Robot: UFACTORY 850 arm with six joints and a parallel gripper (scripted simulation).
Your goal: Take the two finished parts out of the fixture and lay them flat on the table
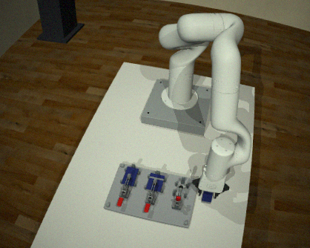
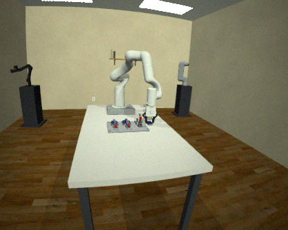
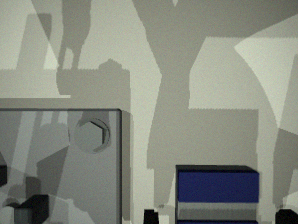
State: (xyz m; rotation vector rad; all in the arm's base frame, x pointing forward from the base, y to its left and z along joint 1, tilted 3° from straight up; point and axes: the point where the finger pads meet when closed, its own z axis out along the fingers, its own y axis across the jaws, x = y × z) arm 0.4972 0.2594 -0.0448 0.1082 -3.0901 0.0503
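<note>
Hand (image 1: 210,194) (image 2: 149,121) (image 3: 219,216) wide, astride apparently slotted blue block (image 1: 207,197) (image 2: 149,123) (image 3: 218,186); block sits at fixture's (image 1: 165,217) (image 2: 129,130) (image 3: 95,175) 3 o'clock, top view.

It looks like a robotics lab: a white arm (image 1: 225,70) (image 2: 147,67) is mounted on a long worktop (image 1: 101,141) (image 2: 136,151), with a clamping fixture (image 1: 139,213) (image 2: 129,130) before it and pedestal-mounted arms (image 2: 29,74) (image 2: 181,72) beyond the worktop on either side.

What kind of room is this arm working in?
Probably a robotics lab or demo room: a white arm bolted to a table, with two smaller arms on dark pedestals behind it.
</note>
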